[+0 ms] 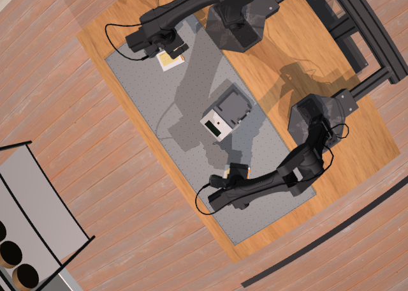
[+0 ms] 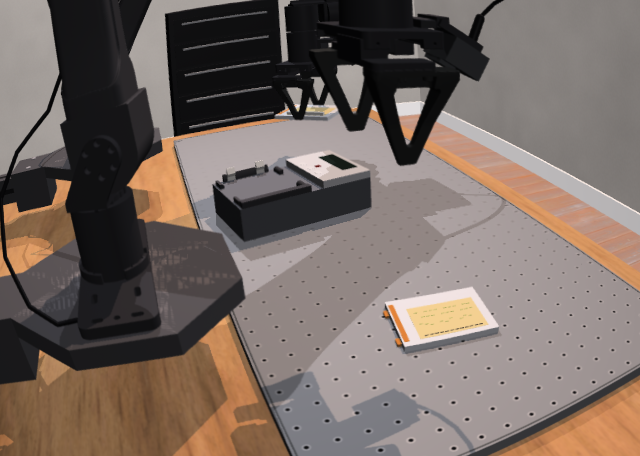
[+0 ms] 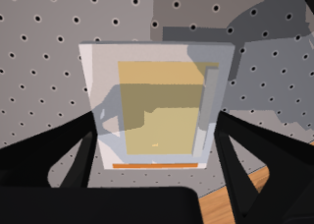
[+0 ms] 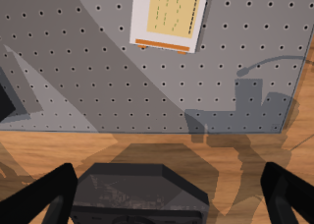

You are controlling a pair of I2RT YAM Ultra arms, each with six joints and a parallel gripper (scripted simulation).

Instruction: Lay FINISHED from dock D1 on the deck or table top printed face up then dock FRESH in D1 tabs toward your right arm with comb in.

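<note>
The left end effector [image 1: 238, 170] [image 2: 309, 109] [image 3: 156, 118] pinched the FRESH cassette [image 1: 226, 171] [image 2: 317, 111] [image 3: 157, 77] by two opposite edges above the perforated deck [image 1: 131, 73] [image 2: 516, 265] [image 3: 39, 28] [image 4: 108, 62] on Sunday-plain wood of the desk [image 1: 368, 143] [image 2: 155, 415] [image 3: 226, 204] [image 4: 245, 145]. FRESH sat between the fingertips, its gel face turned toward the wrist camera. The pale comb [image 3: 207, 106] lay along one side of the gel, next to one finger, and an orange strip marked the cassette's end nearest the wrist in that view. Whether FRESH touched the deck could not be told.

Across the deck, the right end effector [image 1: 178, 51] [image 2: 381, 145] [image 4: 167, 173] hung with its fingers spread wide, pointing down and holding nothing. The FINISHED cassette [image 1: 167, 60] [image 2: 442, 319] [image 4: 169, 13] lay flat on the deck, lower than those fingertips and apart from them, printed face up. Its two copper tabs [image 2: 398, 342] [image 4: 182, 52] stuck out beside its orange strip.

Dock D1 [image 1: 216, 124] [image 2: 305, 208] [image 4: 6, 106] stood upright on the deck between the two end effectors, well apart from the left one, with the floor of its bay [image 1: 234, 106] [image 2: 273, 185] exposed.
</note>
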